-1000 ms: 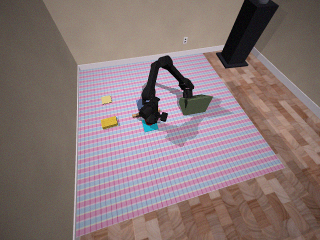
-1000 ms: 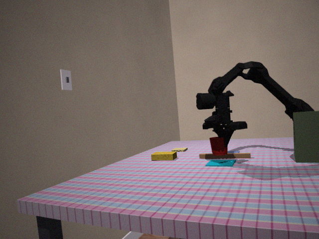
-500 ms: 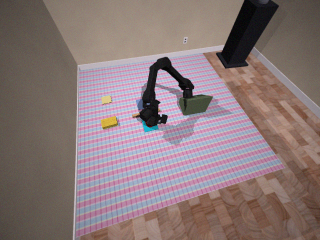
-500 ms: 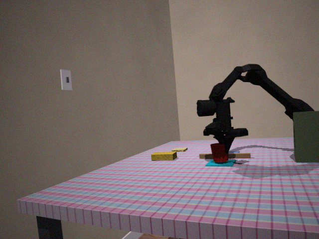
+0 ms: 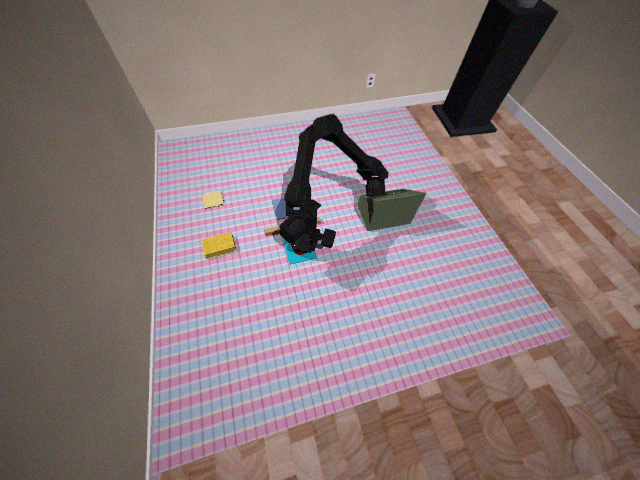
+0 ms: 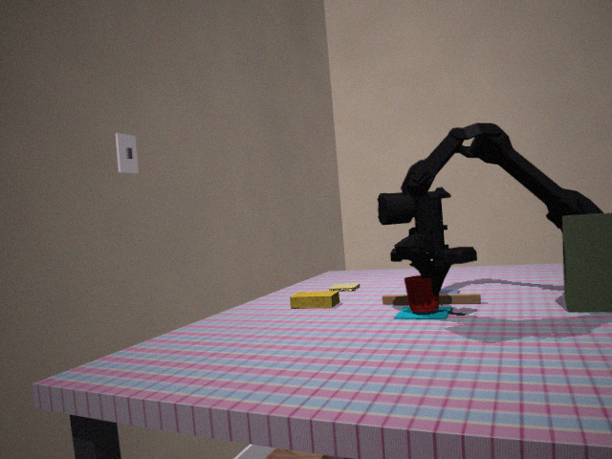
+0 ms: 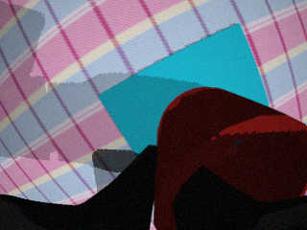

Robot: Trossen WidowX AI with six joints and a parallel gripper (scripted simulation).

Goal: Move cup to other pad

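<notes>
Filling the lower part of the wrist view, the black fingers of the gripper (image 6: 430,284) stand nearly closed on the wall of the red cup (image 6: 421,295), one inside the rim and one outside. The cup is held upright, though slightly tilted, over the cyan pad (image 6: 423,313); from the side its base sits right at the pad's surface, but whether it actually touches cannot be told. Marbles inside the cup cannot be made out.

Just behind the pad a thin wooden strip (image 6: 464,298) lies flat on the striped tablecloth (image 6: 306,375). From above, a corner of a blue pad (image 5: 279,207) shows behind the arm (image 5: 302,170), on the far side of the strip. Off to the side, well apart from the cup, lie a yellow block (image 6: 314,299) and, farther back, a thinner yellow tile (image 6: 344,286). The arm's base stands behind an olive-green box (image 5: 392,208). Beyond the table, a tall black column (image 5: 493,62) stands on the wood floor near the wall.
</notes>
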